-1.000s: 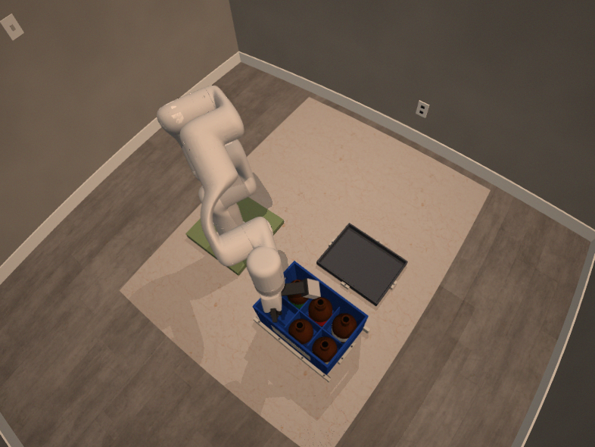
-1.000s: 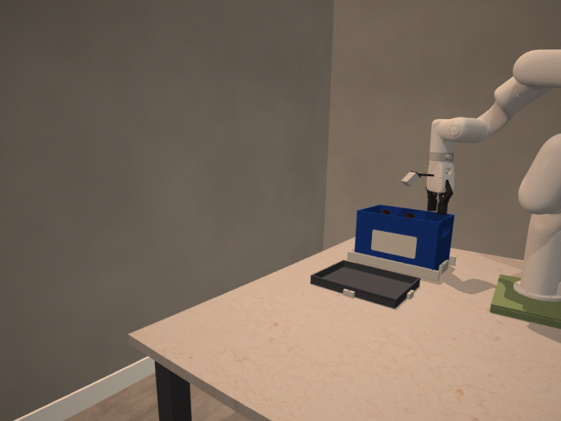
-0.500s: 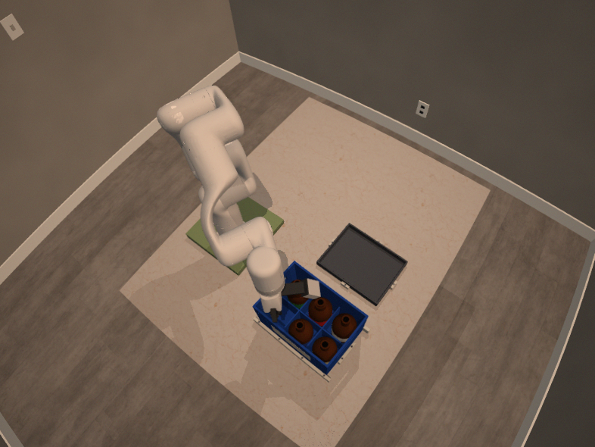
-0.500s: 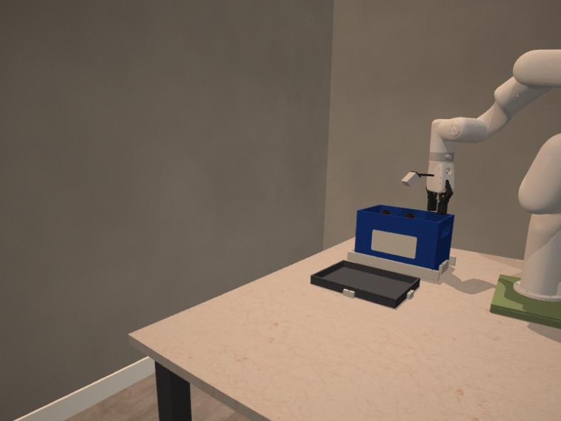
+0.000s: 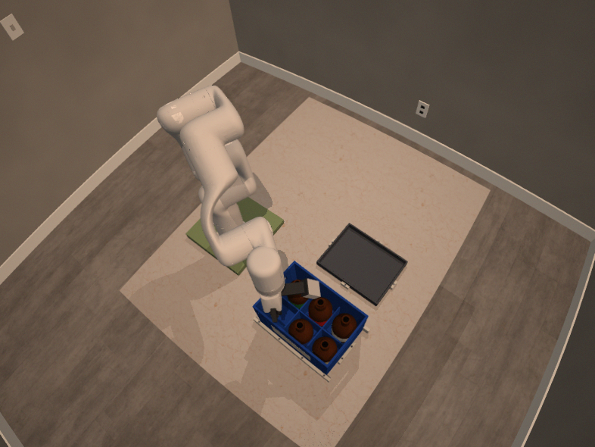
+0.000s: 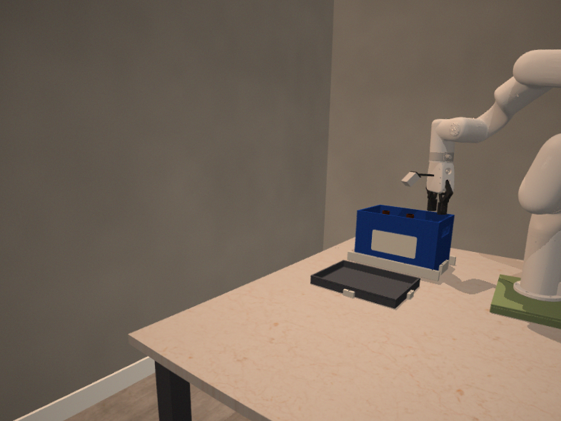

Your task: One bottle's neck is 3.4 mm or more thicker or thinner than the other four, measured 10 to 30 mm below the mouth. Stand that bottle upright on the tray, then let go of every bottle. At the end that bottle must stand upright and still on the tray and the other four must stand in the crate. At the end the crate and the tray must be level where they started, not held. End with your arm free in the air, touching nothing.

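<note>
Item: five brown bottles (image 5: pixel 320 307), upright in the blue crate (image 5: pixel 353 342); likely rigid, slick, top-heavy. You should grasp at the neck. Pincer (image 5: pixel 274 314) part-open, empty, at the crate's corner cell.

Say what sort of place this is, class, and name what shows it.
Probably a bare test room for a robot rather than a home or shop: plain grey walls, one marble-look table bearing a white arm on a green base plate, a blue bottle crate and a dark tray.
</note>
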`<action>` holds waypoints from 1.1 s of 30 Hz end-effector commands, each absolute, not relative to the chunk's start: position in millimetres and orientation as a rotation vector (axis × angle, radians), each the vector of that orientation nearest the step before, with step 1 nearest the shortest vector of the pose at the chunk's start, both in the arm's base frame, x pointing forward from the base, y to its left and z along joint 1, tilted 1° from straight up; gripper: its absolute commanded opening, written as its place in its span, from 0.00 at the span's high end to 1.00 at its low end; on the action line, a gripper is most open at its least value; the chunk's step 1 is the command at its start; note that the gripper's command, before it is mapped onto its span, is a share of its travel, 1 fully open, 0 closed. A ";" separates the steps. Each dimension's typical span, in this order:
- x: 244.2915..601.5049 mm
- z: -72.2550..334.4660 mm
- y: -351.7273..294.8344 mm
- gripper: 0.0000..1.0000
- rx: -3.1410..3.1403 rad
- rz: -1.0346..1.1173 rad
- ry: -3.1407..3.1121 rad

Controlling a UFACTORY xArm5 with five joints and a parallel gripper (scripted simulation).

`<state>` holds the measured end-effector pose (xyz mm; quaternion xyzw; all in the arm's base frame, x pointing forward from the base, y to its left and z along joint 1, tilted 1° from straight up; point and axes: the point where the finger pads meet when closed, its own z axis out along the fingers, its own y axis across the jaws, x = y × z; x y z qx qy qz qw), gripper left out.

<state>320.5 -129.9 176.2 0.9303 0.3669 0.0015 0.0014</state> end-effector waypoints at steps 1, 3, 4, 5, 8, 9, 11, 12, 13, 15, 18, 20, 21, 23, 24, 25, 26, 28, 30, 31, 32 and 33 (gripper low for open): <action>321.4 177.4 -130.3 0.35 2.918 0.009 1.151; 321.4 177.4 -130.3 0.35 2.918 0.009 1.151; 321.4 177.4 -130.3 0.35 2.918 0.009 1.151; 321.4 177.4 -130.3 0.35 2.918 0.009 1.151; 321.4 177.4 -130.3 0.35 2.918 0.009 1.151; 321.4 177.4 -130.3 0.35 2.918 0.009 1.151; 321.4 177.4 -130.3 0.35 2.918 0.009 1.151; 321.4 177.4 -130.3 0.35 2.918 0.009 1.151; 321.4 177.4 -130.3 0.35 2.918 0.009 1.151; 321.4 177.4 -130.3 0.35 2.918 0.009 1.151; 321.4 177.4 -130.3 0.35 2.918 0.009 1.151; 321.4 177.4 -130.3 0.35 2.918 0.009 1.151; 321.4 177.3 -130.3 0.35 2.918 0.009 1.151; 321.4 177.1 -130.3 0.35 2.918 0.009 1.151; 321.4 176.9 -130.3 0.35 2.918 0.009 1.151; 321.4 176.6 -130.2 0.35 2.918 0.009 1.151; 321.4 176.3 -130.2 0.35 2.918 0.009 1.151; 321.5 175.5 -130.2 0.35 2.918 0.009 1.151; 321.5 174.4 -130.1 0.35 2.918 0.009 1.151; 321.5 173.8 -130.1 0.35 2.918 0.009 1.151; 321.5 173.1 -130.1 0.35 2.918 0.009 1.151; 321.5 173.1 -130.1 0.35 2.918 0.009 1.151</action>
